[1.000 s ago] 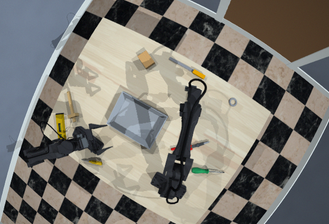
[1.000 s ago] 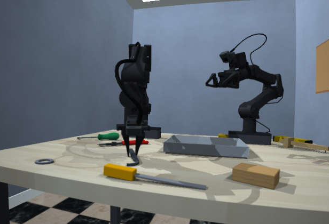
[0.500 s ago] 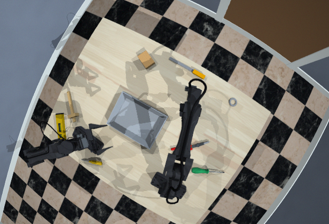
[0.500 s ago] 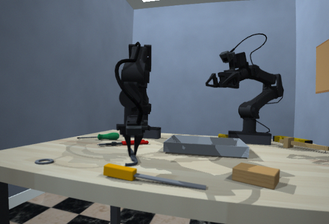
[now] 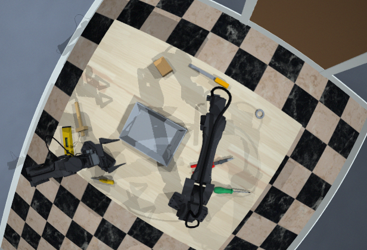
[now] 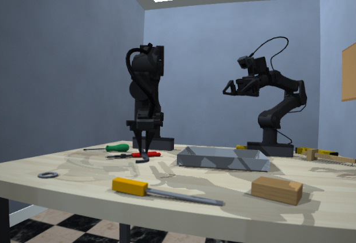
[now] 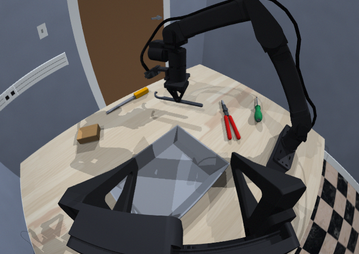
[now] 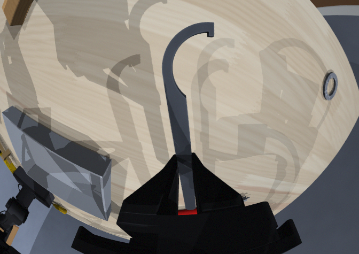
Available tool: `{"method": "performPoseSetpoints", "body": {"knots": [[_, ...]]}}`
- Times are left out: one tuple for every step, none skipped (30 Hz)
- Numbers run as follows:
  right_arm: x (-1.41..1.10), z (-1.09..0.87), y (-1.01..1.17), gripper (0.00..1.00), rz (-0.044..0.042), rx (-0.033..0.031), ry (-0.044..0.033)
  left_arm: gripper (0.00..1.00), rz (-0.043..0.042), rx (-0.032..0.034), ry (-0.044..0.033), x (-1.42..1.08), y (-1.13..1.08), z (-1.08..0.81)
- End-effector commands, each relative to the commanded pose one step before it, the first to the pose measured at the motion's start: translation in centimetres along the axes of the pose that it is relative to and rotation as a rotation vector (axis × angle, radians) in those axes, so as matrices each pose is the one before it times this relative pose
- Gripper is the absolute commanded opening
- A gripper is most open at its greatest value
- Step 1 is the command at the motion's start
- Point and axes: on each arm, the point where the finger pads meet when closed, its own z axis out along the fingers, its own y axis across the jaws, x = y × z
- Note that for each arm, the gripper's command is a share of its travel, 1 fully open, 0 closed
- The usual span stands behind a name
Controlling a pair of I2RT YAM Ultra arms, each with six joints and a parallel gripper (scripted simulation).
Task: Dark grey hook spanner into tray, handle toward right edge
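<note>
The dark grey hook spanner (image 6: 143, 159) (image 7: 191, 102) (image 8: 179, 115) hangs roughly level a little above the table, its shadows apart from it. My right gripper (image 7: 178, 101) (image 8: 184, 158) is shut on its handle. In the right wrist view the hook points away from the gripper and the handle end lies back between the fingers. The arm hides the spanner in the top view. The grey tray (image 5: 142, 150) (image 6: 223, 165) (image 8: 107, 193) stands right way up and empty, beside the spanner. My left gripper (image 5: 122, 152) (image 7: 183, 161) is open and empty, above the tray's near side.
Red-handled pliers (image 7: 228, 128) and a green screwdriver (image 5: 223, 190) (image 7: 258, 113) lie near the right arm's base. A yellow-handled chisel (image 5: 221, 82), a wooden block (image 5: 163, 66) and a ring (image 5: 260, 113) lie toward the far edge. A mallet (image 5: 78, 116) and yellow level (image 5: 67, 137) lie near the left arm.
</note>
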Motion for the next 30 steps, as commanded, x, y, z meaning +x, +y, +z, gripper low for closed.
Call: {"method": "performPoseSetpoints", "body": {"knots": [[0.568,-2.696,0.046,0.07,0.00050,-0.00350,0.01199,1.00,-0.00877,-0.01783,0.06123,1.284,0.277,-0.927],[-0.327,-0.525,-0.092,0.07,-0.01646,0.00431,-0.01411,1.00,-0.00167,-0.00402,0.02954,0.494,0.067,-0.314],[-0.761,-0.395,0.199,0.07,-0.02019,0.00784,-0.03066,1.00,-0.00158,-0.00401,0.02752,0.417,0.062,-0.382],[0.042,-0.010,0.409,0.07,-0.02213,0.00070,-0.00228,1.00,-0.00172,-0.00412,0.02448,0.276,0.054,-0.526],[-0.147,-0.238,0.495,0.07,-0.02714,0.00282,-0.01008,1.00,-0.00395,-0.00788,0.02135,0.151,0.138,-0.681],[-0.083,-0.198,0.723,0.07,-0.03345,0.00118,-0.00790,1.00,-0.00250,-0.00605,0.01943,0.085,0.085,-0.820],[-0.039,0.118,0.922,0.07,-0.03941,0.00106,-0.00741,1.00,-0.00114,-0.00435,0.01756,0.051,0.040,-0.932],[-0.011,-0.132,1.094,0.07,-0.04469,0.00035,-0.00369,1.00,-0.00118,-0.00212,0.01565,0.043,0.000,-1.007],[-0.011,-0.105,1.263,0.07,-0.04931,-0.00040,-0.00202,1.00,-0.00116,-0.00157,0.01369,0.051,-0.010,-1.052],[0.000,0.000,0.000,0.07,0.00000,0.00000,0.00000,1.00,0.00000,0.00000,0.00000,0.000,0.000,0.000],[0.000,0.000,0.000,0.07,0.00000,0.00000,0.00000,1.00,0.00000,0.00000,0.00000,0.000,0.000,0.000],[-0.031,-0.082,1.401,0.07,-0.05258,-0.00114,-0.00046,1.00,-0.00098,0.00012,0.01189,0.071,-0.041,-1.063],[-0.086,-0.081,1.941,0.07,-0.07110,-0.00221,0.00085,1.00,-0.00290,-0.00461,0.01266,0.121,0.031,-1.364],[-0.182,-0.060,2.156,0.07,-0.07789,-0.00296,0.00209,1.00,-0.00292,-0.00451,0.01111,0.179,0.031,-1.410],[-0.274,-0.034,1.961,0.07,-0.07043,-0.00306,0.00271,1.00,-0.00242,-0.00363,0.00779,0.190,0.027,-1.193],[-0.354,-0.018,1.743,0.07,-0.06278,-0.00288,0.00276,1.00,-0.00197,-0.00288,0.00520,0.180,0.022,-0.993],[-0.419,-0.009,1.573,0.07,-0.05712,-0.00266,0.00266,1.00,-0.00165,-0.00235,0.00338,0.165,0.018,-0.848],[-0.477,-0.005,1.440,0.07,-0.05301,-0.00238,0.00241,1.00,-0.00142,-0.00197,0.00205,0.149,0.015,-0.745],[-0.520,-0.003,1.327,0.07,-0.04964,-0.00216,0.00222,1.00,-0.00124,-0.00168,0.00096,0.133,0.013,-0.665],[-0.272,-0.005,1.370,0.07,-0.04644,-0.00831,0.01314,1.00,-0.00109,-0.00143,0.00001,0.115,0.010,-0.596],[-0.774,-0.002,1.508,0.07,-0.05916,-0.00164,0.00239,1.00,0.00257,0.00325,-0.00061,0.139,-0.049,-0.731],[-0.982,0.075,1.125,0.07,-0.05089,-0.00017,0.00014,1.00,-0.00101,-0.00121,-0.00237,0.091,0.006,-0.600],[-0.934,-0.282,0.785,0.07,-0.03958,0.00532,-0.00847,1.00,-0.00069,-0.00076,-0.00320,0.040,0.002,-0.442],[-0.454,-0.002,0.835,0.07,-0.03198,-0.00371,0.00518,1.00,-0.00047,-0.00043,-0.00391,-0.002,-0.002,-0.335],[-0.364,-0.003,0.723,0.07,-0.02699,-0.00430,0.00626,1.00,-0.00031,-0.00018,-0.00463,-0.039,-0.005,-0.261],[-0.470,-0.003,0.524,0.07,-0.02321,0.00006,-0.00001,1.00,-0.00017,0.00004,-0.00539,-0.074,-0.008,-0.201],[0.000,0.000,0.000,0.07,0.00000,0.00000,0.00000,1.00,0.00000,0.00000,0.00000,0.000,0.000,0.000],[0.000,0.000,0.000,0.07,0.00000,0.00000,0.00000,1.00,0.00000,0.00000,0.00000,0.000,0.000,0.000],[-0.525,0.054,0.514,0.07,-0.02780,0.00408,0.00413,1.00,-0.00005,0.00038,-0.00943,-0.167,-0.018,-0.223],[-0.456,0.297,0.533,0.07,-0.02241,-0.00274,0.00678,1.00,0.00777,0.00145,-0.01876,-0.439,-0.041,-0.096]]}}
